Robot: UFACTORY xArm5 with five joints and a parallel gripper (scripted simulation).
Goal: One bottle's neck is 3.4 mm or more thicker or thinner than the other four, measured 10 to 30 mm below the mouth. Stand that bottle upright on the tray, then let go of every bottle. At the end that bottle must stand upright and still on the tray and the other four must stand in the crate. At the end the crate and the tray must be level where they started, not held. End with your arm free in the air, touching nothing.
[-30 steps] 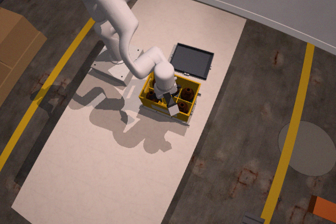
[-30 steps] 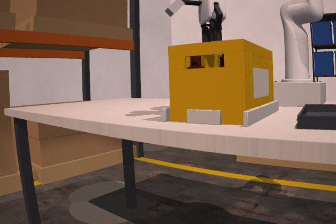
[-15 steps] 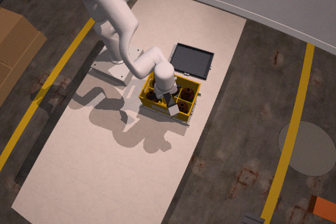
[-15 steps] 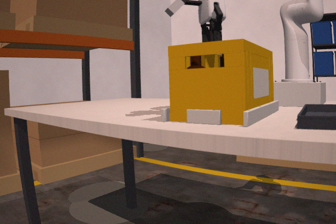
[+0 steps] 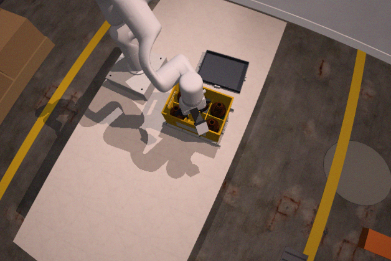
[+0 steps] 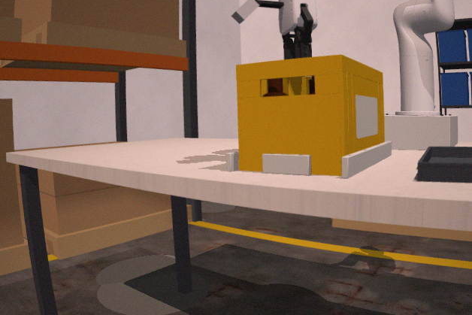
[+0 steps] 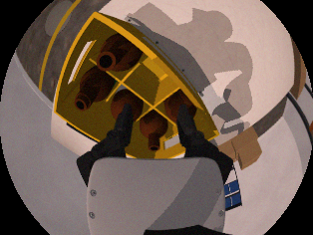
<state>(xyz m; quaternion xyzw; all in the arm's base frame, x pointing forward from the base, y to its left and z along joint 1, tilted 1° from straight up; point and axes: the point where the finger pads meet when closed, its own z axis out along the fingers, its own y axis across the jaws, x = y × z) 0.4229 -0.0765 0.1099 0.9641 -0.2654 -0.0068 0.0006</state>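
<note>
A yellow crate (image 5: 215, 137) (image 6: 289, 131) (image 7: 63, 104) with dividers stands on the table and holds several brown bottles, among them ones at the right (image 5: 218, 109) (image 5: 213, 124) and at the left (image 5: 174, 110). In the wrist view two bottles (image 7: 107, 61) (image 7: 83, 102) stand in the far cells. My gripper (image 6: 299, 49) (image 7: 155, 112) hangs straight over the crate, fingers at its top rim. The fingers stand apart on either side of one bottle's neck (image 7: 155, 136) without squeezing it. The dark tray (image 5: 222, 71) (image 6: 438, 170) lies empty beside the crate.
White stop blocks (image 6: 285, 164) (image 6: 366, 158) hem in the crate's foot. The arm's base (image 6: 419, 131) stands behind the tray. Cardboard boxes and an orange-beamed rack (image 6: 91, 55) stand off the table (image 6: 114, 158) at the left.
</note>
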